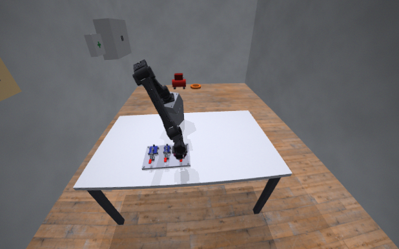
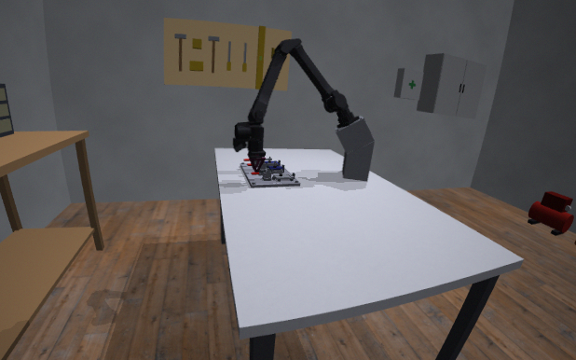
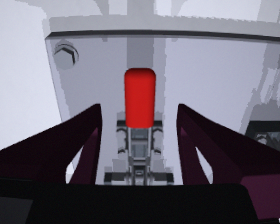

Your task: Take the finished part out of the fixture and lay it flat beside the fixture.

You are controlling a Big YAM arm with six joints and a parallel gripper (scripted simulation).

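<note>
While the arm stoops over the right-hand end of the fixture (image 1: 146, 163) (image 2: 273, 185) (image 3: 206, 65) in the top view, the gripper (image 1: 180, 157) (image 2: 256, 171) (image 3: 139, 113) stands part-open, nothing grasped. In the wrist view its fingers come in from nine and three o'clock, with the red handle (image 1: 181, 160) (image 2: 255, 173) (image 3: 140, 97) between them and reaching past the tips to twelve.

Handle's long axis runs twelve to six, square to the closing line — a fair lie for a pinch. I can't pick out the finished part; I judge it sits in this same station, toward six o'clock from the handle, hidden under the gripper body. The two blue blanks (image 1: 153, 149) (image 1: 166, 149) lie off toward nine in the top view, in their own clamps.

My reading: the clamp needs freeing first — an evenly centred close on the handle, then a lift swinging toward six. Off-centre, one finger could shove the lever sideways.
</note>
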